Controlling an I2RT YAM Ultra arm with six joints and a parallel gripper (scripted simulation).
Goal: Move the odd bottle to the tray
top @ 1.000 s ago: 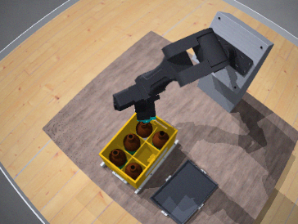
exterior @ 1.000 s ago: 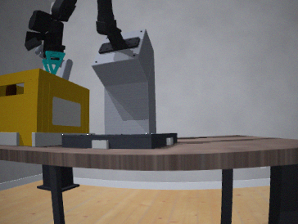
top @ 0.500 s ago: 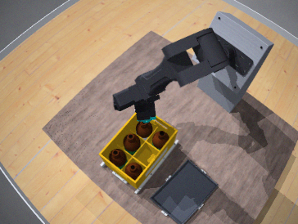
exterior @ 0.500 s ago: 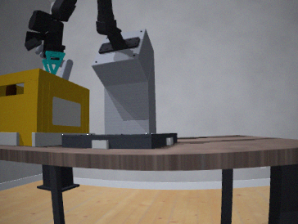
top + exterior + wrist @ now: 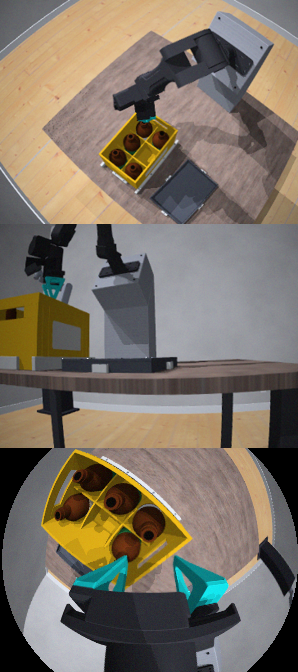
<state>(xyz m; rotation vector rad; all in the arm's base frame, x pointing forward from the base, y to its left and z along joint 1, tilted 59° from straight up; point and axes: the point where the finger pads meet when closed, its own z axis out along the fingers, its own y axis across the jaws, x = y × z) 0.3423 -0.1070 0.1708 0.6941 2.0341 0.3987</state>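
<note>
1. Although the gripper (image 5: 146, 120) (image 5: 50, 296) (image 5: 150, 559) is part-open and empty, its fingers straddle no neck.
2. The odd bottle is somewhere in the yellow crate (image 5: 107, 164) (image 5: 38, 330) (image 5: 186, 540); I can't tell which it is.
3. In the wrist view, the nearest-aligned bottle (image 5: 144, 130) (image 5: 149, 523) stands upright, straight up-frame from the finger gap; reaching it probably means shifting that way, then descending along its long axis.

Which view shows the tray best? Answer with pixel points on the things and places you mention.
Top: the whole tray (image 5: 185, 191) (image 5: 123, 365) (image 5: 71, 559) is in sight but for a cut-off bottom corner. Exterior shows it side-on, inside hidden. Wrist shows a dark sliver past the crate (image 5: 119, 176) (image 5: 18, 340) (image 5: 50, 508).
</note>
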